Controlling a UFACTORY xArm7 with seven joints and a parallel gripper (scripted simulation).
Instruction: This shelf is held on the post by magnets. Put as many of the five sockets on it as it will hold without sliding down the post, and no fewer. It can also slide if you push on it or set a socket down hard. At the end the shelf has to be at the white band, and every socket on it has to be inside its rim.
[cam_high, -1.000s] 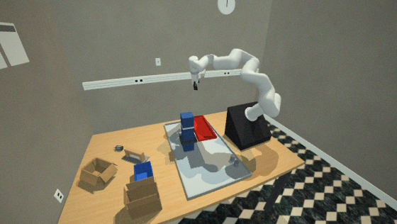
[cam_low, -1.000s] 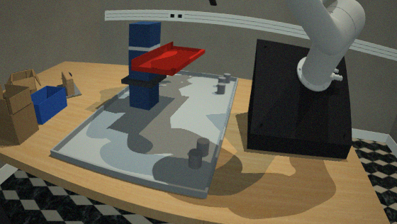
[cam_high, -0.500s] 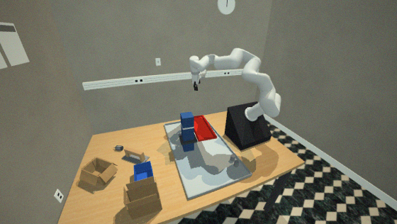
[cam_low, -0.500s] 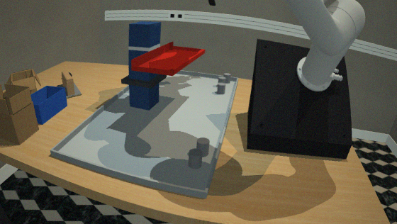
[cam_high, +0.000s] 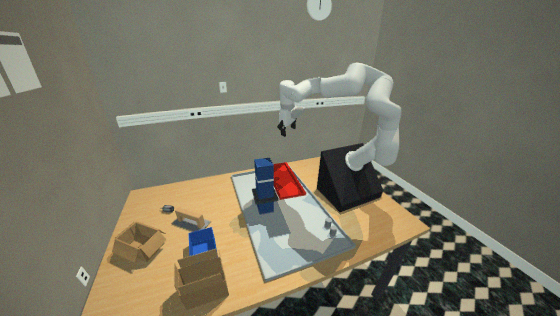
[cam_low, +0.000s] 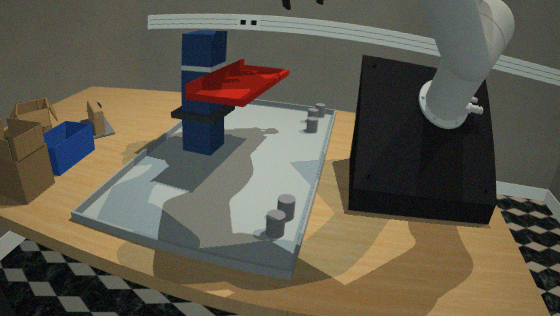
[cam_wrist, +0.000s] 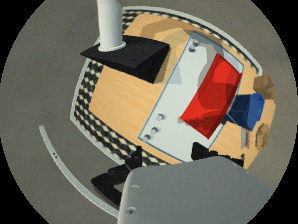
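Note:
A blue post (cam_high: 264, 185) with a white band (cam_low: 202, 67) stands on a grey tray (cam_high: 292, 225). The red rimmed shelf (cam_low: 235, 84) sticks out from the post just under the band and looks empty. It also shows in the wrist view (cam_wrist: 212, 92). Below it is a black collar (cam_low: 202, 114). Two grey sockets (cam_low: 280, 214) stand at the tray's near right edge, and a small cluster of others (cam_low: 314, 117) stands at its far right edge. My gripper (cam_high: 286, 127) is open and empty, high above the post and shelf.
The arm's black wedge base (cam_high: 350, 180) stands right of the tray. Cardboard boxes (cam_high: 197, 277) (cam_high: 137, 242) and a blue bin (cam_high: 202, 241) sit on the table's left side. A white rail (cam_high: 200, 112) runs along the back wall.

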